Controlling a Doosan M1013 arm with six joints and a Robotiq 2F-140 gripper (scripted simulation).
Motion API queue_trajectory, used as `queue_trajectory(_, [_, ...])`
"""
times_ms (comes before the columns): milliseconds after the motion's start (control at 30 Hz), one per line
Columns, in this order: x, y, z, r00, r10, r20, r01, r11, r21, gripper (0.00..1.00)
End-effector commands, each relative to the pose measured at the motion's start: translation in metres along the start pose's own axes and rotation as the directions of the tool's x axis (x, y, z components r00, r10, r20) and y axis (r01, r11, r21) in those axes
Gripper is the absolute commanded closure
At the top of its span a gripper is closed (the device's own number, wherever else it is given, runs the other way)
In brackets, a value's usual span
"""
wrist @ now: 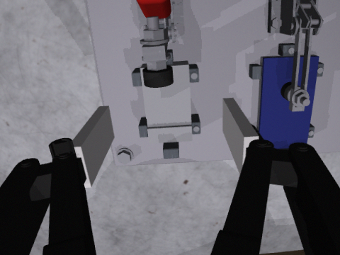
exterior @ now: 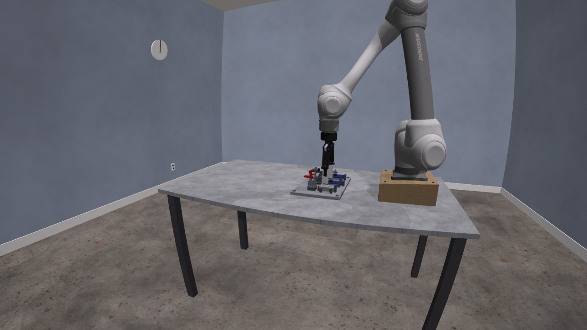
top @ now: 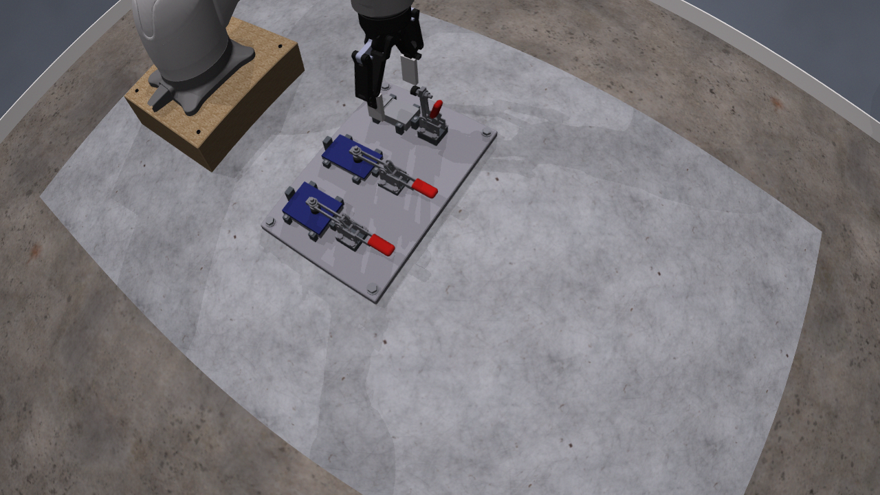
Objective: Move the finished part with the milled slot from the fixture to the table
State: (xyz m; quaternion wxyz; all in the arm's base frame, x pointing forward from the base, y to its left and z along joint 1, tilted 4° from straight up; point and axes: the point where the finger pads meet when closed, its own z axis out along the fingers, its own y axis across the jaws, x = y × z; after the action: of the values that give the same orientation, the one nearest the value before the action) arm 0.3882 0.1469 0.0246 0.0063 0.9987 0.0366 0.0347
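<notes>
The grey fixture plate [top: 381, 190] holds three nests. The finished part [wrist: 167, 106] [top: 393, 115], pale grey, lies in the end nest. Its clamp stands open, with the red handle [wrist: 152, 0] [top: 436, 108] upright and the black clamp pad at the part's far end. Two blue blanks [top: 348, 157] [top: 312, 206] lie in the other nests with clamp arms down across them and red handles flat. One blank shows in the wrist view [wrist: 282, 99]. My gripper [wrist: 166, 118] is open and empty, its fingers straddling the finished part just above it [top: 389, 96].
The arm's wooden base block [top: 215, 92] stands on the table close behind the fixture. In the side view the fixture [exterior: 318, 184] sits mid-table, with the table's edges well away on each side.
</notes>
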Motion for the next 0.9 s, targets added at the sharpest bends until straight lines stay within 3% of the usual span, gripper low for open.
queue_trajectory(0, [0.0000,0.0024,0.0019,1.000,0.000,-0.001,0.000,1.000,-0.005,0.42])
queue_trajectory(867, [0.0001,0.0024,0.0057,1.000,0.000,-0.001,0.000,1.000,-0.005,0.42])
